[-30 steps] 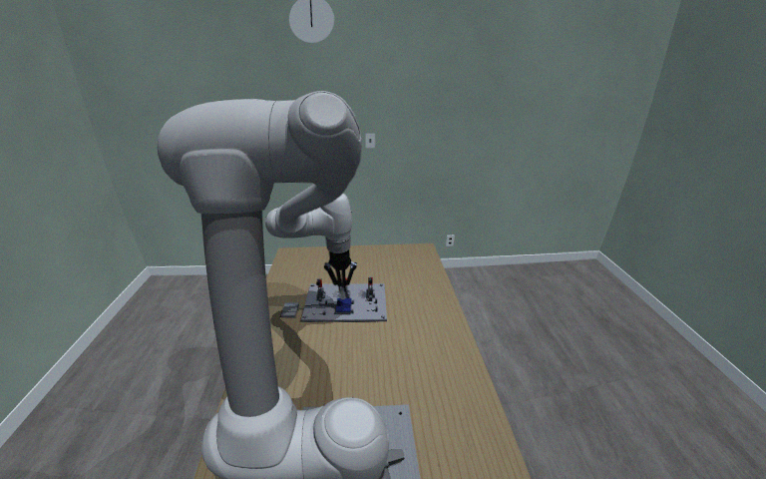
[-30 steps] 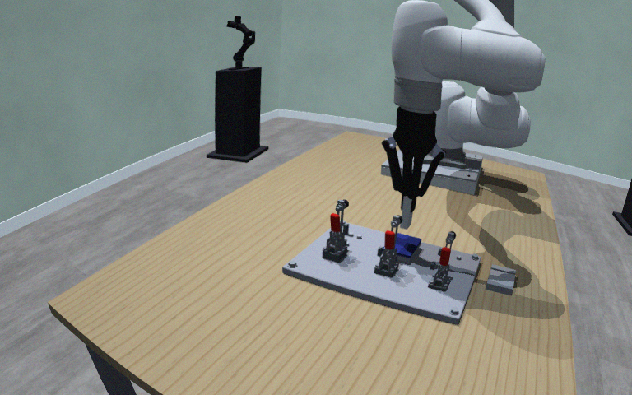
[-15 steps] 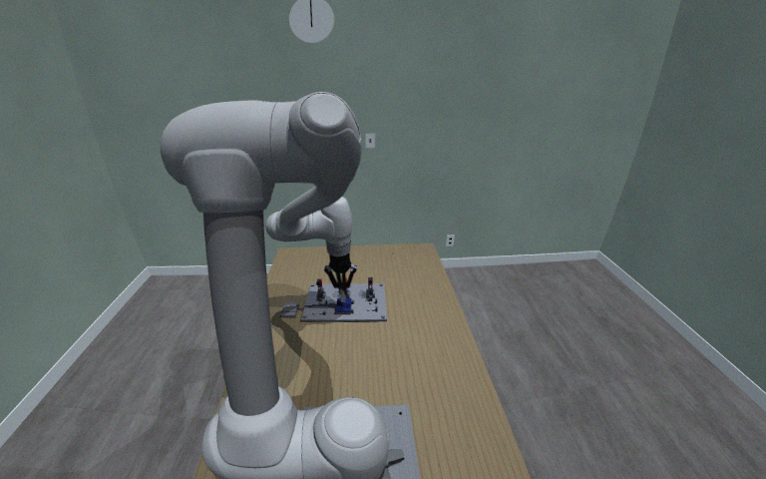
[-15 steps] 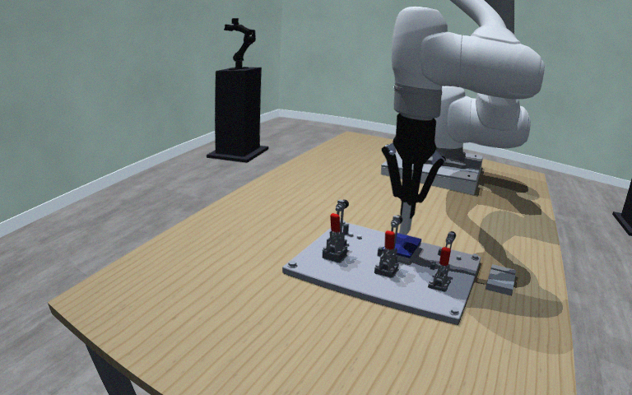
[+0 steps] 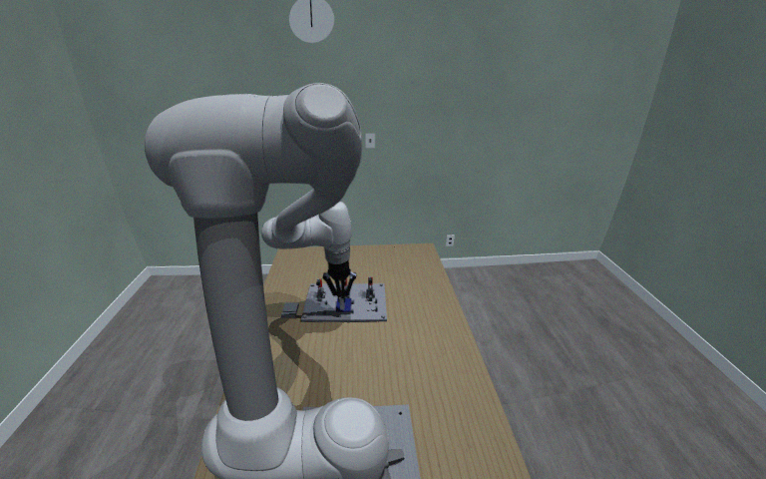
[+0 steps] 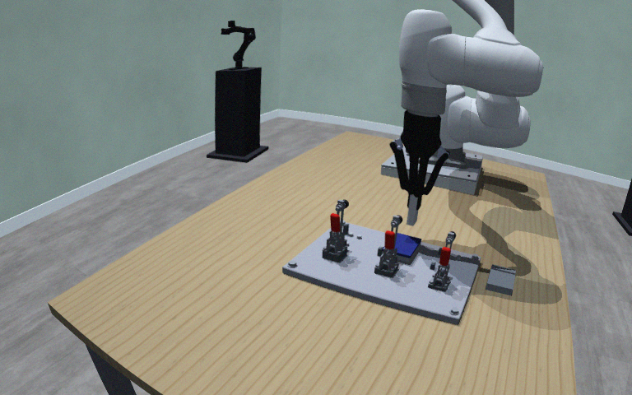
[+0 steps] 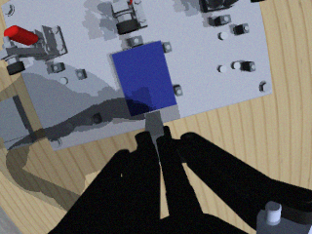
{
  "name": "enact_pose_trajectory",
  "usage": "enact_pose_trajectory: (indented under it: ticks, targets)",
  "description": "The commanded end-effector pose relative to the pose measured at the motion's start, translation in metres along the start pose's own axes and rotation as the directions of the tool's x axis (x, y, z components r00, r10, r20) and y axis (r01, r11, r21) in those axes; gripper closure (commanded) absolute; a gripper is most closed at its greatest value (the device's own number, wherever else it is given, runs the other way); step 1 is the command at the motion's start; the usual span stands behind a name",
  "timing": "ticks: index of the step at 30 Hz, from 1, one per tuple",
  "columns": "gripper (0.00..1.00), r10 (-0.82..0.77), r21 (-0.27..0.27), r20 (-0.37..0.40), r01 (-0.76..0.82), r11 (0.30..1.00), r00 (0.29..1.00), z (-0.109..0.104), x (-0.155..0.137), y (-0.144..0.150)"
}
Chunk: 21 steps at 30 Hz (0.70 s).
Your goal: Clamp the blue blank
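The blue blank (image 7: 144, 78) lies in the middle nest of the grey fixture plate (image 6: 363, 279), its near short end by the middle clamp (image 6: 388, 255), whose red handle stands upright, so I judge the clamp not yet locked. From here I cannot tell whether the blank is hard against its stop and side blocks.

The two outer clamps (image 6: 336, 239) (image 6: 441, 270) also stand with red handles up, over nests that look bare.

The finished part (image 6: 500, 279), plain grey, lies on the wooden table (image 6: 233, 298) just off the plate's end, apart from it. It seems to lie flat; its slot I cannot make out.

The gripper (image 6: 412, 215) hangs point-down above the far end of the blank, not touching it. Its jaws are together, pinched on nothing. That suits a pusher rather than a grasper: my guess is the closed tip is meant to nudge the blank toward its stop, or to press the handle over.
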<state>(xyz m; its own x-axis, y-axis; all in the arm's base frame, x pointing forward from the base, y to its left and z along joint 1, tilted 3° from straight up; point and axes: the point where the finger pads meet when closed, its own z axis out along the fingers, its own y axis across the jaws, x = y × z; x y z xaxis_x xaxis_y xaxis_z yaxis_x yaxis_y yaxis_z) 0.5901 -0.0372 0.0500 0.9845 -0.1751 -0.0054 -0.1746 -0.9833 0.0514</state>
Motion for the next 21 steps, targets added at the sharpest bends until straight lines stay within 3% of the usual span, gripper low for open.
enact_pose_trajectory:
  ticks: [1, 14, 21]
  targets:
    - [1.00, 0.000, 0.000, 0.000, 0.000, 1.000, 1.000, 0.000, -0.016, 0.000]
    - [1.00, 0.000, 0.000, 0.000, 0.000, 1.000, 1.000, 0.001, -0.028, 0.000]
    - [1.00, 0.000, 0.000, 0.000, 0.000, 1.000, 1.000, 0.021, -0.028, 0.000]
